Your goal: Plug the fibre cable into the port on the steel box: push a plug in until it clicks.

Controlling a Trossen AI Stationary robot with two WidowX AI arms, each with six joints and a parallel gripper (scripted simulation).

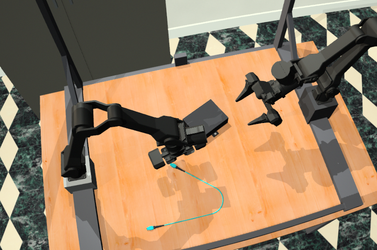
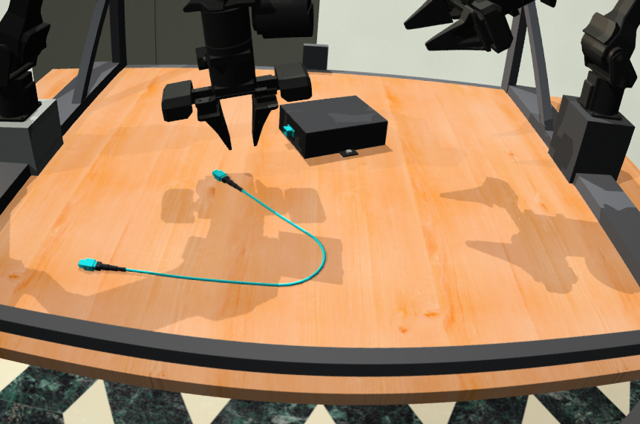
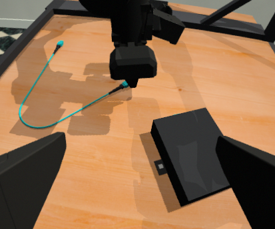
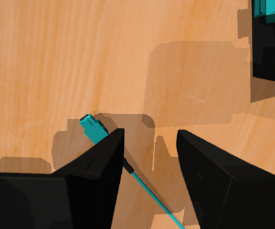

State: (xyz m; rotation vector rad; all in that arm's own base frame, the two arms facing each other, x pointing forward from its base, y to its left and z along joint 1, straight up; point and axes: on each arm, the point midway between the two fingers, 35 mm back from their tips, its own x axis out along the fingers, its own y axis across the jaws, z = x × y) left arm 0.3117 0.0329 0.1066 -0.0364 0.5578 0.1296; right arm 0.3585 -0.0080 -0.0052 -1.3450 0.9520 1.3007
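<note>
A teal cable (image 1: 222,199) (image 2: 323,256) lies in a bend on the table. Its near-box plug (image 1: 171,164) (image 2: 221,177) (image 3: 123,85) (image 4: 96,132) lies flat, partly behind a finger in the right wrist view. The other plug (image 1: 148,228) (image 2: 87,263) (image 3: 60,45) lies near the front. The dark steel box (image 1: 207,114) (image 2: 341,117) (image 3: 188,150) has a teal port (image 2: 288,129) (image 4: 268,8) on one side. My right gripper (image 2: 243,146) (image 4: 150,136) is partly open and empty, pointing down above the near-box plug. My left gripper (image 1: 242,113) (image 2: 416,37) (image 3: 142,141) is open and empty, high beyond the box.
A small dark tab (image 1: 215,134) (image 2: 348,152) (image 3: 160,166) sticks out at the box's base. Dark frame rails edge the table (image 1: 125,105) (image 2: 480,296), with uprights at the back corners. A small dark block (image 1: 180,59) (image 2: 315,56) stands at the back rail.
</note>
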